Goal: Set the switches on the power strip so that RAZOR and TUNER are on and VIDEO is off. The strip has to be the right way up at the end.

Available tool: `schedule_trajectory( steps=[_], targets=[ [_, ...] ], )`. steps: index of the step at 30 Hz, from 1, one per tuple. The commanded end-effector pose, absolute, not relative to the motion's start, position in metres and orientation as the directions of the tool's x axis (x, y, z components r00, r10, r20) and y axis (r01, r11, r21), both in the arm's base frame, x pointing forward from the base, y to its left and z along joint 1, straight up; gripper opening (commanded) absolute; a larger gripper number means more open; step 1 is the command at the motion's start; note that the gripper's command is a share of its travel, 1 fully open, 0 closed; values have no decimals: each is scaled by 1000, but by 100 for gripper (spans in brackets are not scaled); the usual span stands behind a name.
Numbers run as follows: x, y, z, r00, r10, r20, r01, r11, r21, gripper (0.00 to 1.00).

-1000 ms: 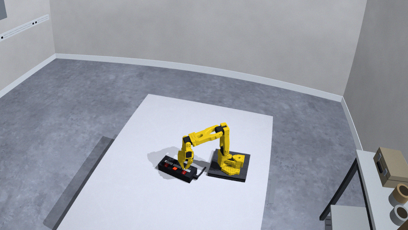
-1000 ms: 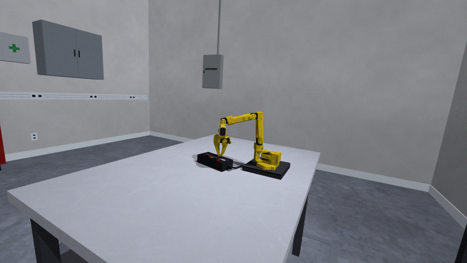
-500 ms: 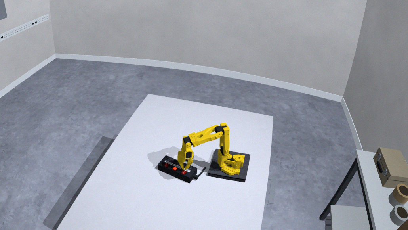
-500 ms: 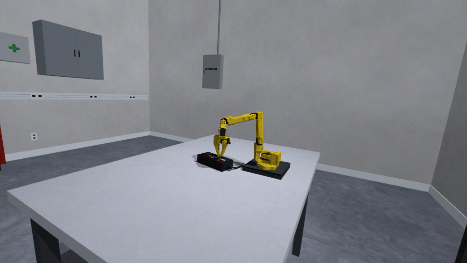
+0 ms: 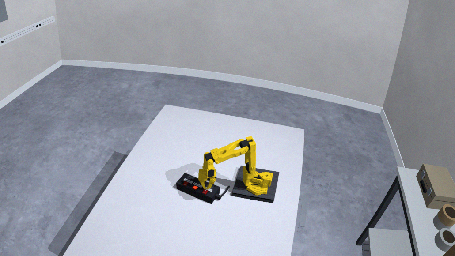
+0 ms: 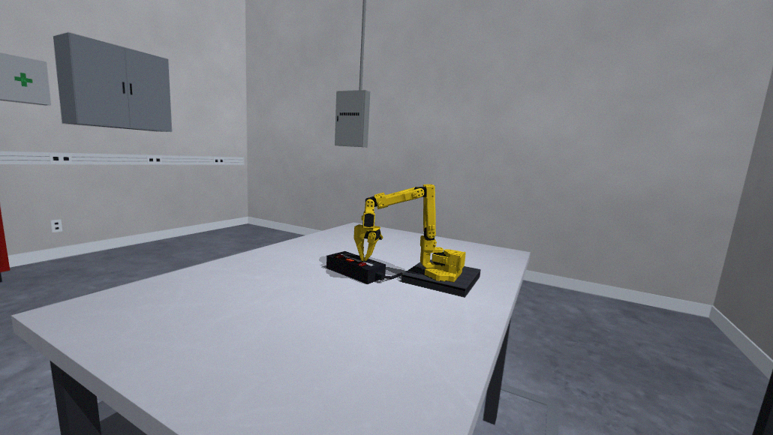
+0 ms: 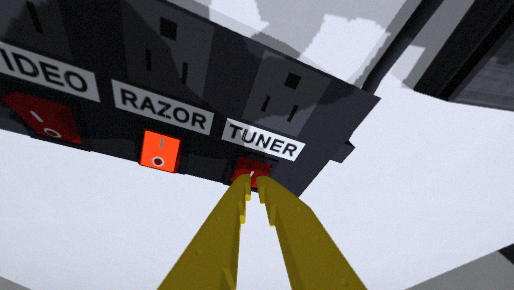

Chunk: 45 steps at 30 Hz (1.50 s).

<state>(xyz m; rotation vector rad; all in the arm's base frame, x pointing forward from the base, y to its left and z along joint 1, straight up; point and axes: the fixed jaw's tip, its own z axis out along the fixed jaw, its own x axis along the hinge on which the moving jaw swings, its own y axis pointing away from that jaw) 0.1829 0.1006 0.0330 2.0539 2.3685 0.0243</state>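
Note:
A black power strip (image 5: 198, 189) lies face up on the white table, next to my base; it also shows in the exterior view (image 6: 355, 266). In the wrist view it carries three red rocker switches under white labels: the VIDEO switch (image 7: 44, 118) is dark red, the RAZOR switch (image 7: 160, 150) glows bright orange-red, and the TUNER switch (image 7: 250, 172) is dark red. My gripper (image 7: 252, 184) is shut and empty, and its yellow fingertips touch the TUNER switch, hiding its lower half. The gripper points straight down over the strip's right end (image 5: 206, 189).
My black base plate (image 5: 255, 185) sits just right of the strip, with the strip's short cable stub (image 5: 224, 192) between them. A side table with a brown box (image 5: 436, 185) and tape rolls (image 5: 446, 215) stands off to the far right.

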Motion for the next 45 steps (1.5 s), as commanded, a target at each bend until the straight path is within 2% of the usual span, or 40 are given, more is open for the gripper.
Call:
schedule_trajectory(
  steps=[1, 45],
  targets=[
    [180, 101, 30, -155, 988, 2, 988, 155, 5, 0],
    [174, 95, 13, -148, 989, 2, 989, 148, 5, 0]
  ],
)
